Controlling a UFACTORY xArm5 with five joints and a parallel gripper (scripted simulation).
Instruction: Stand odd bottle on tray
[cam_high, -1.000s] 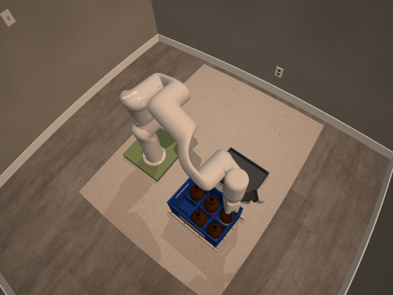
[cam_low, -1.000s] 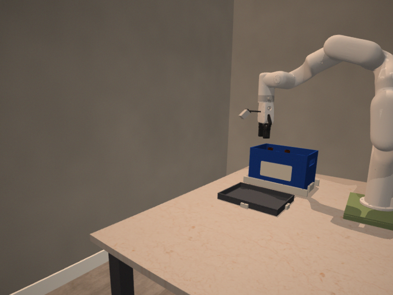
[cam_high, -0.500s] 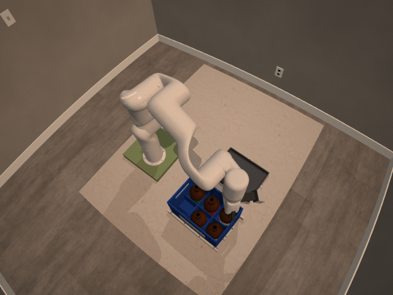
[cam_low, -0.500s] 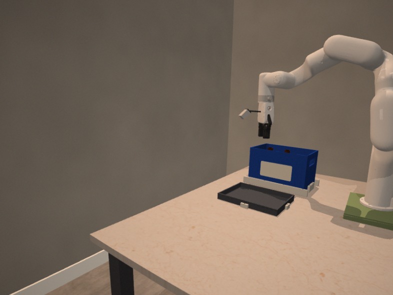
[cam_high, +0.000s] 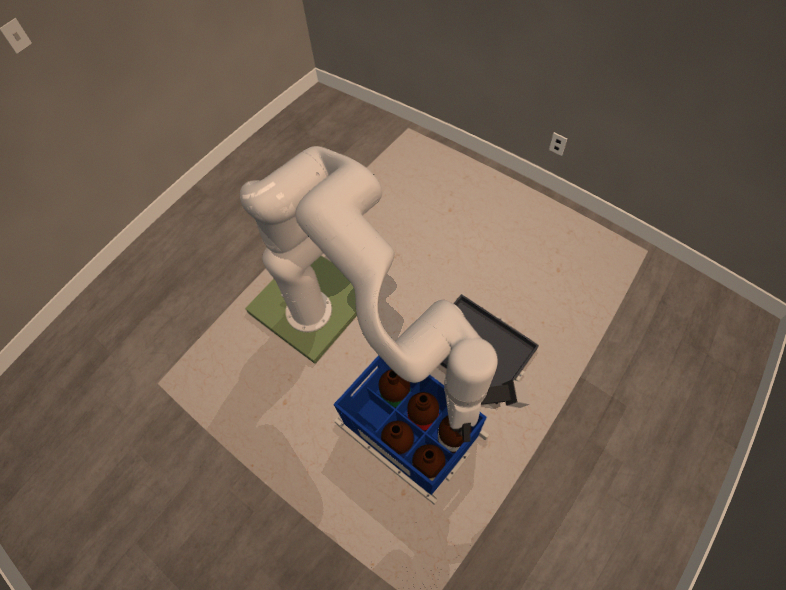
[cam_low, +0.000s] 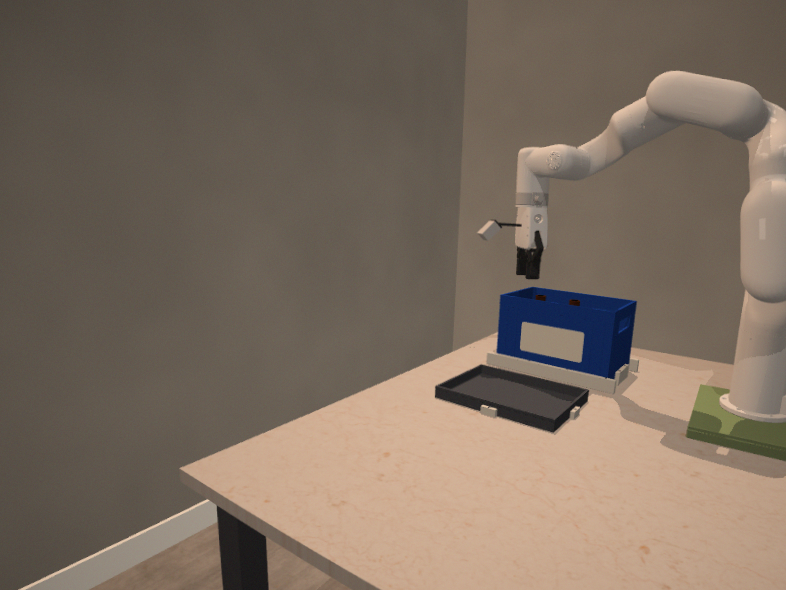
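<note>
Gripper hangs part-open, holding nothing, above blue crate with blank label

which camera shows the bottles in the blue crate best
The top view: it looks down into the blue crate and shows all five brown bottles, one partly under the end effector. The exterior view shows only two bottle mouths above the rim.

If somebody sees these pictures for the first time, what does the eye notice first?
First, the big white arm bending over the blue crate, where five brown bottles stand. Its open claw hangs above the crate, holding nothing. Beside the crate lies a dark tray with no bottle on it.
</note>
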